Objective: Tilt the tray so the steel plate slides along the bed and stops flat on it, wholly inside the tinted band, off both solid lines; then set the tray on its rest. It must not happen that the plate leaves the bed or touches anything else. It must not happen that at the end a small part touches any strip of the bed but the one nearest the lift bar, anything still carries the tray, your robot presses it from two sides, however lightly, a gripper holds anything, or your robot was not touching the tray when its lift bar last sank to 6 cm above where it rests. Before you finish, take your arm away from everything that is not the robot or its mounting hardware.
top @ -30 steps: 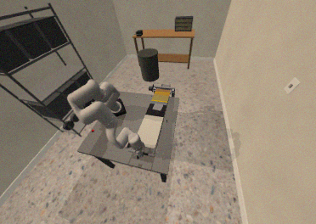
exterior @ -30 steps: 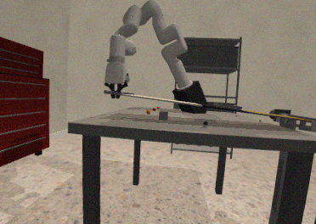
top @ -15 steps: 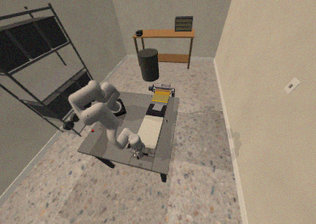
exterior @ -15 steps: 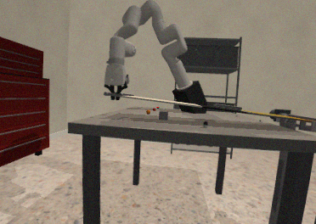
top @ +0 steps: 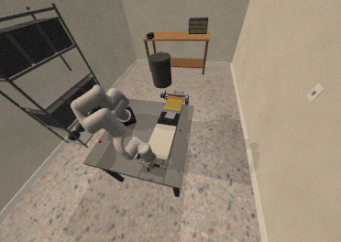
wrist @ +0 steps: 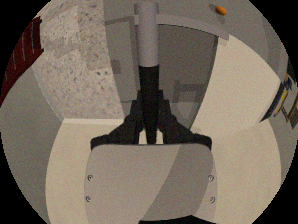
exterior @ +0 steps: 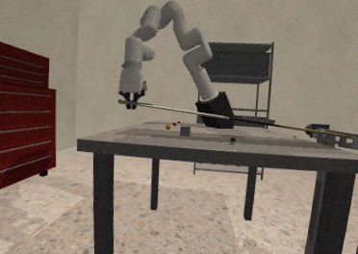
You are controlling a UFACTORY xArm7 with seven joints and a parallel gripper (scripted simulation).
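Note:
The long tray (top: 166, 131) lies lengthwise along the right side of the table; its cream bed ends at a hinge fixture (top: 175, 95) at the far end. In the exterior view the tray (exterior: 192, 112) is a thin sloping line, its near end raised and its far end low. My gripper (top: 148, 165) is shut on the tray's handle at the raised end, also seen from the side (exterior: 131, 102) and in the wrist view (wrist: 148, 90). The grey steel plate (top: 170, 115) lies on a dark patch of the bed just below the yellow tinted band (top: 174, 104).
A small grey block (exterior: 185, 130), an orange ball (exterior: 167, 126) and red markers (exterior: 177, 123) sit on the table under the tray. A dark bin (top: 159, 69), a wooden side table (top: 176, 38), a metal rack (top: 41, 72) and a red cabinet (exterior: 24, 129) stand around.

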